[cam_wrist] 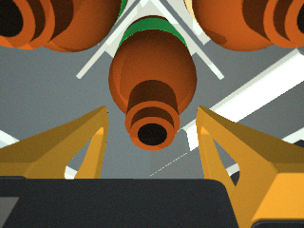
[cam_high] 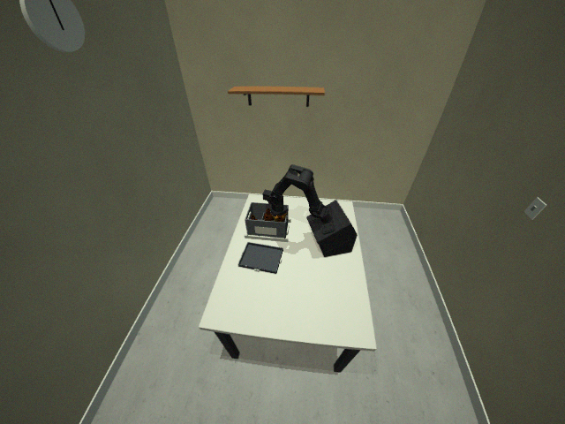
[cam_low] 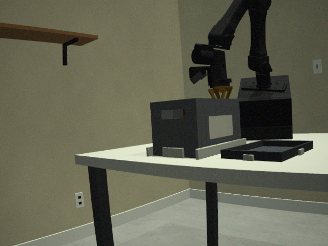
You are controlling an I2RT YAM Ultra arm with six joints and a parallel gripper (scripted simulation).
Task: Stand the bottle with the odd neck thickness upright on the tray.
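Observation:
The dark grey crate (cam_high: 266,229) (cam_low: 173,132) stands on the table with brown bottles inside; its walls hide most of them. In the wrist view one brown bottle (cam_wrist: 152,71) with a green label stands upright midway between my fingers, with a gap on both sides. Two more brown bottles, one at the upper left (cam_wrist: 85,28) and one at the upper right (cam_wrist: 228,24), are partly in view. My gripper (cam_wrist: 152,114) is open, its yellow fingertips down in the crate at the bottle's neck. I cannot tell neck thickness differences here. The dark tray (cam_high: 260,258) (cam_low: 272,148) holds nothing.
Light dividers (cam_wrist: 209,65) separate the bottles inside the crate. Low grey strips (cam_low: 222,148) lie along the crate's foot, and small grey blocks (cam_low: 248,157) sit against the tray. The robot's black base (cam_high: 333,230) (cam_low: 264,119) stands beside the crate. A wooden shelf (cam_high: 276,90) hangs on the wall.

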